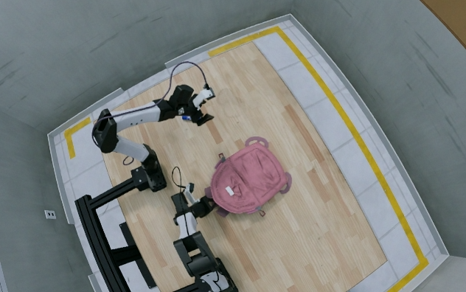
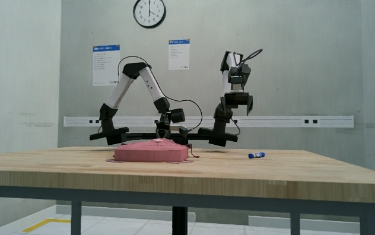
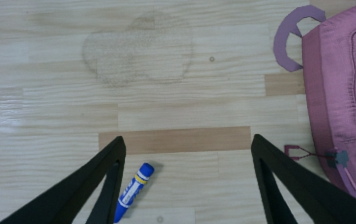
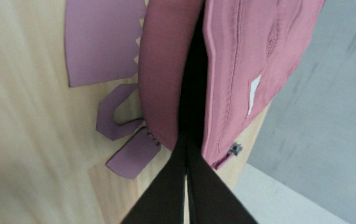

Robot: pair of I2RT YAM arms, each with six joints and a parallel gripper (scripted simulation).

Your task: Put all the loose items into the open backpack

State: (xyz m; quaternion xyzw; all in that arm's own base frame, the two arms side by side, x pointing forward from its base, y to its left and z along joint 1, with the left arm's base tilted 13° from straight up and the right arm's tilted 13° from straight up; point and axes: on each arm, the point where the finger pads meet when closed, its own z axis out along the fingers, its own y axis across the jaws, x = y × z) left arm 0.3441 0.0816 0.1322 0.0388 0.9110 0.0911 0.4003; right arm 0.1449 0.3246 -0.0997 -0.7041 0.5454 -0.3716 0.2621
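A pink backpack (image 1: 258, 173) (image 2: 151, 154) (image 3: 320, 95) (image 4: 162, 65) lies flat on the table. In the right wrist view its flap (image 4: 227, 85) stands a little apart from the body, with a dark gap between. My right gripper (image 4: 185, 137) is shut and empty, its tips at the near end of that gap. How deep they reach is hidden. A blue glue stick (image 1: 186, 118) (image 2: 256, 155) (image 3: 134, 190) with a white label lies on its side on the table. My left gripper (image 2: 236, 111) (image 3: 187, 141) is open and empty, high above the table near the stick.
Purple straps (image 4: 132, 152) and loops (image 1: 256, 139) (image 3: 286, 40) stick out around the backpack on the wooden table (image 1: 313, 221) (image 2: 89, 178). A zip pull (image 3: 297, 151) lies at its side facing the left arm. A black frame (image 1: 99, 236) carries both arms.
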